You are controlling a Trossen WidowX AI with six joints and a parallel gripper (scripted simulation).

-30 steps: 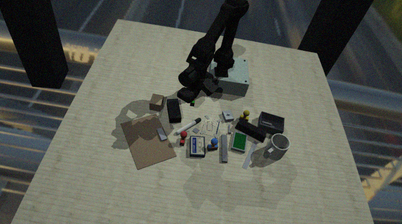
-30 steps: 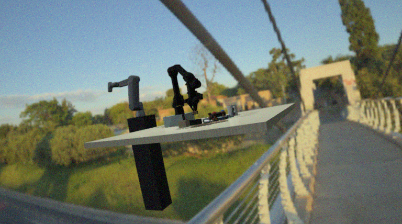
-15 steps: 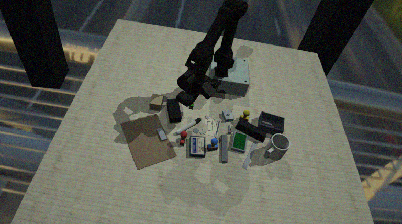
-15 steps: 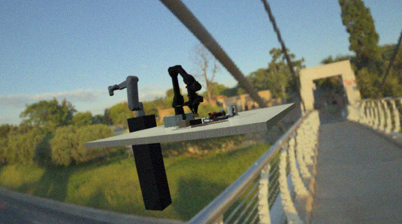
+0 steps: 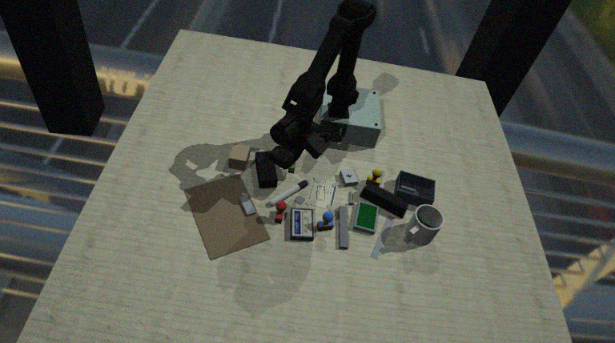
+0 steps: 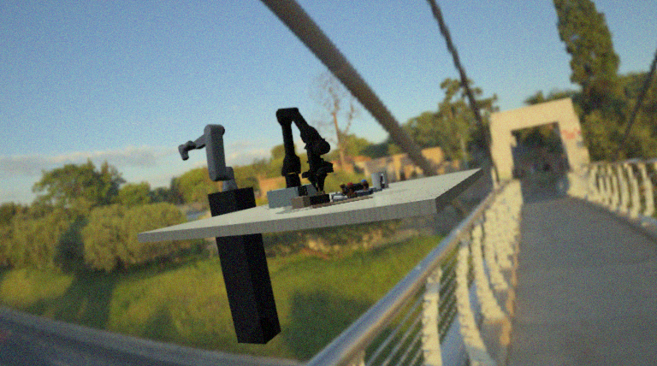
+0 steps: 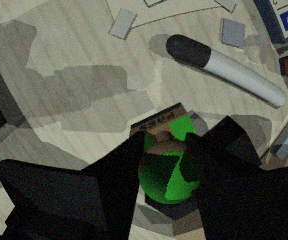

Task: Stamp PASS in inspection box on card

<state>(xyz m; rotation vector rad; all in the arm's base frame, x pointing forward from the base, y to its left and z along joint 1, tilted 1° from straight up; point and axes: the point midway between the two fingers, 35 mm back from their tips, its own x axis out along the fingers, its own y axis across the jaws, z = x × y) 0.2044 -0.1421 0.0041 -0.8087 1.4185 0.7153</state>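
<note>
My gripper (image 7: 164, 138) is shut on the green-knobbed PASS stamp (image 5: 291, 167) (image 7: 170, 177). The stamp's PASS-labelled base faces the top of the wrist view. The stamp is low over the bench, left of the card and beside a black block; I cannot tell whether it touches the bench. The card (image 5: 328, 200) (image 7: 184, 11) lies mid-bench with small grey pieces around it; its box is too small and partly cut off to judge for a print. The open green ink pad (image 5: 366, 216) lies right of and nearer the front than the card. The stamp's underside is hidden.
A marker (image 5: 288, 192) (image 7: 244, 76) lies between stamp and card. The black block (image 5: 266, 171), a brown block (image 5: 239, 156) and a brown board (image 5: 227, 230) are left. A red stamp (image 5: 280, 206), closed pad (image 5: 302, 224) and blue stamp (image 5: 327, 216) stand in front; a mug (image 5: 425, 225) is right.
</note>
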